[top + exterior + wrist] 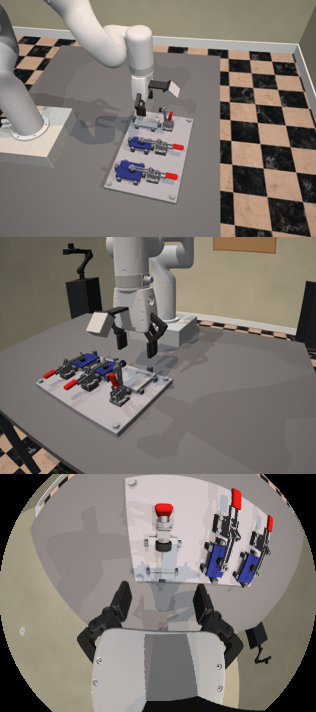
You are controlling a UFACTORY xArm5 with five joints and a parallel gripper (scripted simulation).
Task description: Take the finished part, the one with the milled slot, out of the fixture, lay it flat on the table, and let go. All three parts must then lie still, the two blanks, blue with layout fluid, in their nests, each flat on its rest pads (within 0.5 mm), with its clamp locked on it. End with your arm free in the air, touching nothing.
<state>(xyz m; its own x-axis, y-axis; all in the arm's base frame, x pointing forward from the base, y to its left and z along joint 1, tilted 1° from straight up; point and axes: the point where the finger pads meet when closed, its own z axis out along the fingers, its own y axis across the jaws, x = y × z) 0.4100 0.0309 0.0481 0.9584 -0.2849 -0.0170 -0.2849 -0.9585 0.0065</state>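
Note:
The grey finished part (pixel 148 124) with a milled slot lies in the far nest of the fixture plate (pixel 150 155); it also shows in the exterior view (pixel 139 379) and in the wrist view (pixel 159 571). Its clamp (pixel 165 122) stands raised, red handle up (pixel 113 379). Two blue blanks (pixel 139 143) (pixel 128 170) sit in the other nests, each with its clamp arm down on it and its red handle (pixel 178 146) (pixel 171 175) lying flat. My gripper (pixel 136 343) is open and empty, hovering above the part's end near the plate's far edge.
The robot base block (pixel 33 137) stands left of the fixture. The table edge (pixel 220 142) runs to the right, with checkered floor beyond. A black stand with a small arm (pixel 83 287) is behind the table.

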